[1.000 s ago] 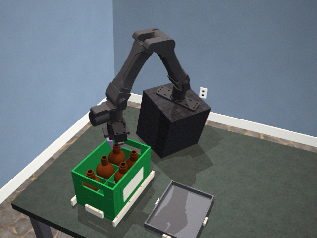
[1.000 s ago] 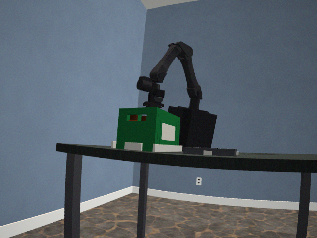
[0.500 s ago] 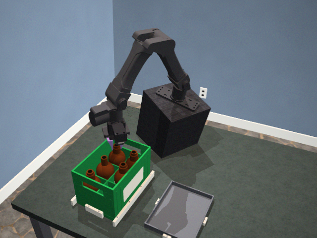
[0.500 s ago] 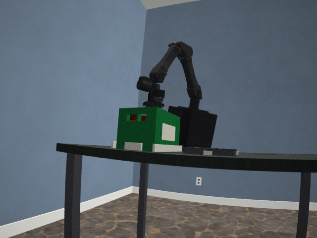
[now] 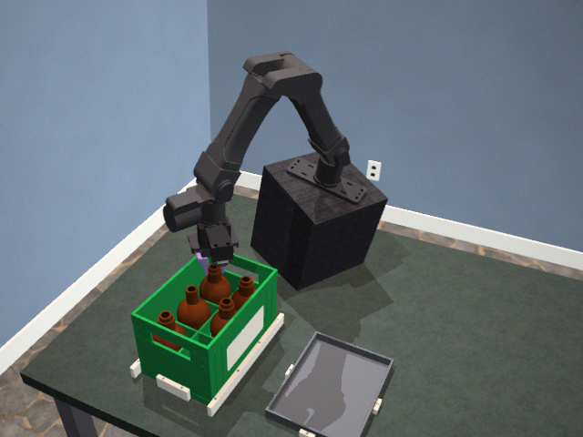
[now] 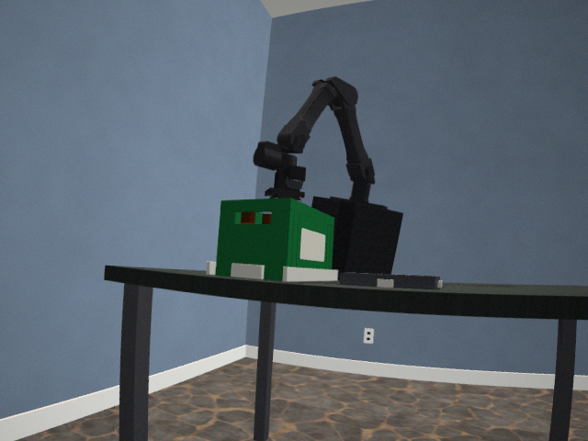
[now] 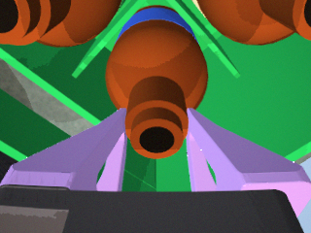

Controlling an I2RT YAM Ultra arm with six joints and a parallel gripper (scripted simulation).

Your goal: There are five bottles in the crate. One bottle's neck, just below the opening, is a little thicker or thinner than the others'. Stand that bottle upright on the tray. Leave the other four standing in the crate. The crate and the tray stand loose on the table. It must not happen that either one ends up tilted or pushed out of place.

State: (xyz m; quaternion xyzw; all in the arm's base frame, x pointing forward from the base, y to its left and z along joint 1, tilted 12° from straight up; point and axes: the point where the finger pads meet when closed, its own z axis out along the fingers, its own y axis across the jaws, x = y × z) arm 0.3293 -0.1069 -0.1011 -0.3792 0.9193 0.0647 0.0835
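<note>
Below your claw, the brown round-bodied bottle point(image 5: 215, 288) point(image 7: 156, 63) looked like smooth, softly shining glass or plastic. Around it, the green box-shaped crate point(image 5: 176, 364) point(image 6: 254, 244) point(image 7: 262, 112) looked like smooth plastic. Farther from your claw, the grey rectangular tray point(image 5: 357, 376) point(image 6: 389, 277) had a smooth, faintly glossy face; the dark green tabletop point(image 5: 447, 329) looked matt.

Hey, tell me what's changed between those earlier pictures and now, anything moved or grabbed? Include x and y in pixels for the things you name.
Nothing has visibly changed. The arm point(image 5: 244, 122) point(image 6: 303, 118), crate point(image 5: 174, 360) point(image 6: 251, 249) point(image 7: 272, 97) and tray point(image 5: 360, 376) point(image 6: 403, 280) are where they were. The gripper point(image 5: 214, 269) point(image 6: 285, 193) point(image 7: 156, 117) is closed on a bottle's point(image 5: 215, 287) point(image 7: 156, 58) neck; no earlier wrist picture shows when that grip began.
</note>
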